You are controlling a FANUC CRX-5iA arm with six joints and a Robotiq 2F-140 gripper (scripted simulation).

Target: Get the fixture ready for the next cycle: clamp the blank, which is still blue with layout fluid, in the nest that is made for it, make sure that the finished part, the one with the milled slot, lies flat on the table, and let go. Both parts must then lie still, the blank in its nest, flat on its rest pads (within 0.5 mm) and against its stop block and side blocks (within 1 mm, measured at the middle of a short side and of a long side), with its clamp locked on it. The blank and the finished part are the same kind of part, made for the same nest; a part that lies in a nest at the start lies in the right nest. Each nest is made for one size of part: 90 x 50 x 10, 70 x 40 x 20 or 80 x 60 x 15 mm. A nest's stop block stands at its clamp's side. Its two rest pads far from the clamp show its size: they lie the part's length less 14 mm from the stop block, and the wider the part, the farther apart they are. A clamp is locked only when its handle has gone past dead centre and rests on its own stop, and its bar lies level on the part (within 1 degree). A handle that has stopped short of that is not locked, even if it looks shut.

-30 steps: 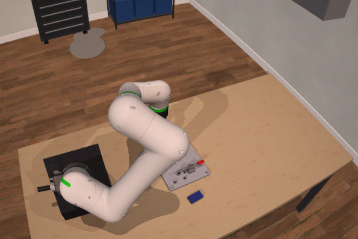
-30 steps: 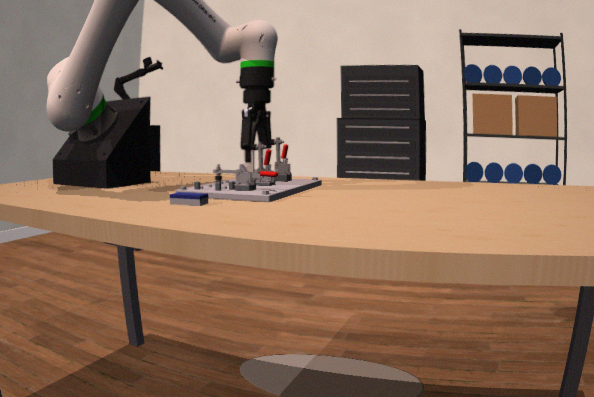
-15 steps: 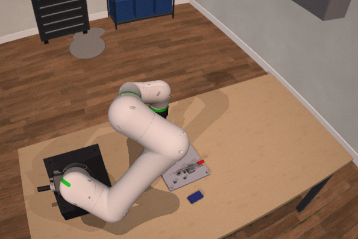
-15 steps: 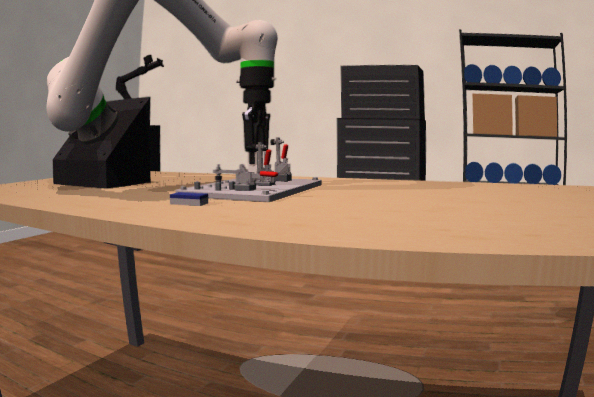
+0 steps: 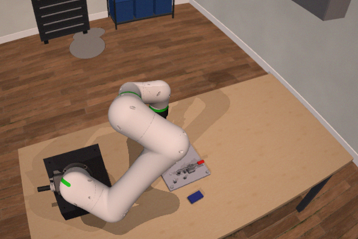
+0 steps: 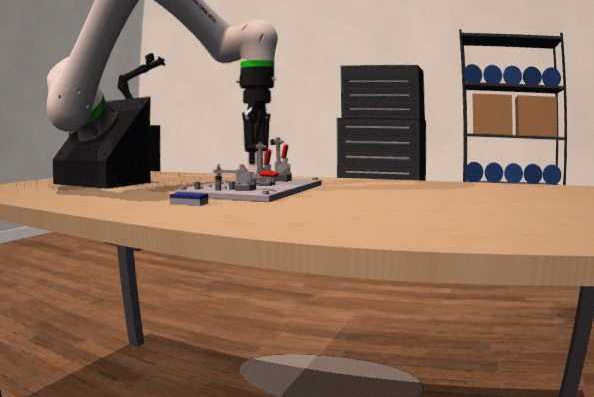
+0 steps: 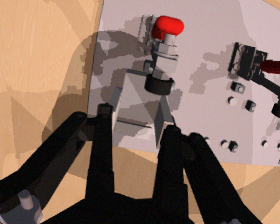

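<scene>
The blue blank [image 5: 195, 196] lies flat on the table just off the front edge of the grey fixture plate [image 5: 187, 172]; it also shows in the exterior view [image 6: 188, 198]. My gripper [image 7: 138, 102] [image 6: 255, 151] reaches straight down over the plate's far nest. It is shut on the grey finished part [image 7: 134, 106], which carries a dark slot line. That nest's clamp stands open, with its red handle [image 7: 167, 26] raised beyond the part. In the top view my arm hides the gripper.
A second clamp [image 7: 257, 66] stands to the right on the plate. One red handle [image 6: 268, 173] lies level and two red handles [image 6: 276, 153] stand upright. The black robot base [image 5: 75, 175] sits at the table's left. Small pads and blocks stud the plate.
</scene>
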